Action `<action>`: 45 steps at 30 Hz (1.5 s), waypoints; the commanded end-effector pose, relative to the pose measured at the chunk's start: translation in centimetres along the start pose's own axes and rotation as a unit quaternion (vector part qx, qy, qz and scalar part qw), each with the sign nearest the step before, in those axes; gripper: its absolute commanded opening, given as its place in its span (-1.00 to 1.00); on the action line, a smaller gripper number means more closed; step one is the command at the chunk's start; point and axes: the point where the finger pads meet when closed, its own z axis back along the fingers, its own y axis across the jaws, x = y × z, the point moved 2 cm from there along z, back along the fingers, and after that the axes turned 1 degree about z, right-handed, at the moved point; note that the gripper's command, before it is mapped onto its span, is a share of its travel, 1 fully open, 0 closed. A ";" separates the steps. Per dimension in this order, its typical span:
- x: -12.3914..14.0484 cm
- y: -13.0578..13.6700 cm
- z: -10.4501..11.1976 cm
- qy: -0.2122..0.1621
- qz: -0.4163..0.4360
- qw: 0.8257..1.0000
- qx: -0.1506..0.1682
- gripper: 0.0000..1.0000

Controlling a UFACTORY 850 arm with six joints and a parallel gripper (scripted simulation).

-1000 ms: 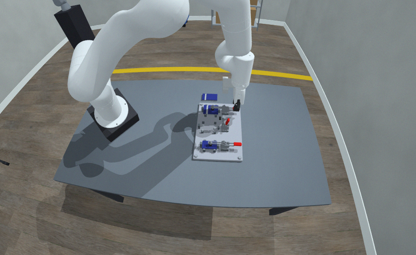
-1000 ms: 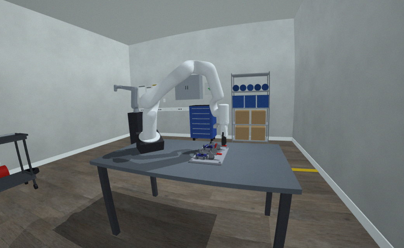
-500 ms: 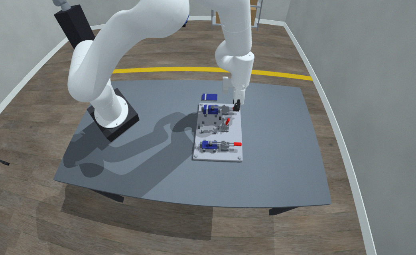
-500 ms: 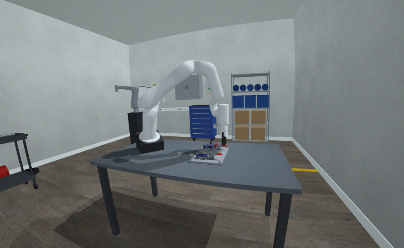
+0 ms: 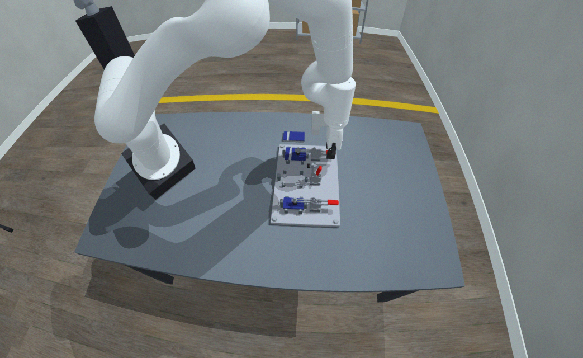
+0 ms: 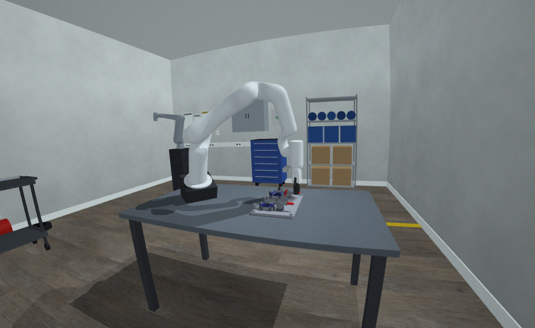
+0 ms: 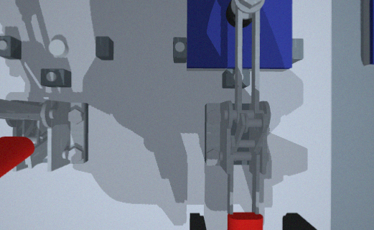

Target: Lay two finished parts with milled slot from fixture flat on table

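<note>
A matte grey bench (image 5: 373, 231) stands on plank flooring between pale walls. On it lies a pale fixture plate (image 5: 335, 186) with metal toggle clamps. One slotted blue part (image 5: 294, 135) lies flat at the plate's 12 o'clock; two blue blocks sit clamped. The gripper (image 7: 245, 220), fingers half apart, straddles a red handle (image 7: 245, 221) without pinching it.

Matt grey table (image 5: 204, 249), wood-plank floor (image 5: 240, 329)

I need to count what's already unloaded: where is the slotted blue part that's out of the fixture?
In the top view, the slotted blue part lies flat on the table, just beyond the fixture plate's far edge, left of the pincer.
</note>
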 end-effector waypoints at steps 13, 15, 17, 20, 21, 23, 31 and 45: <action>0.1 0.0 -1.1 -0.001 0.000 1.000 0.000 -0.03; 0.1 0.0 -1.1 -0.001 0.000 1.000 0.000 -0.03; 0.1 0.0 -1.1 -0.001 0.000 1.000 0.000 -0.03; 0.1 0.0 -1.1 -0.001 0.000 1.000 0.000 -0.03; 0.1 0.0 -1.1 -0.001 0.000 1.000 0.000 -0.03; 0.1 0.0 -1.1 -0.001 0.000 1.000 0.000 -1.00; 0.1 0.0 -1.1 -0.001 0.000 1.000 0.000 -1.00; 0.1 0.0 -1.1 -0.001 0.000 1.000 0.000 -1.00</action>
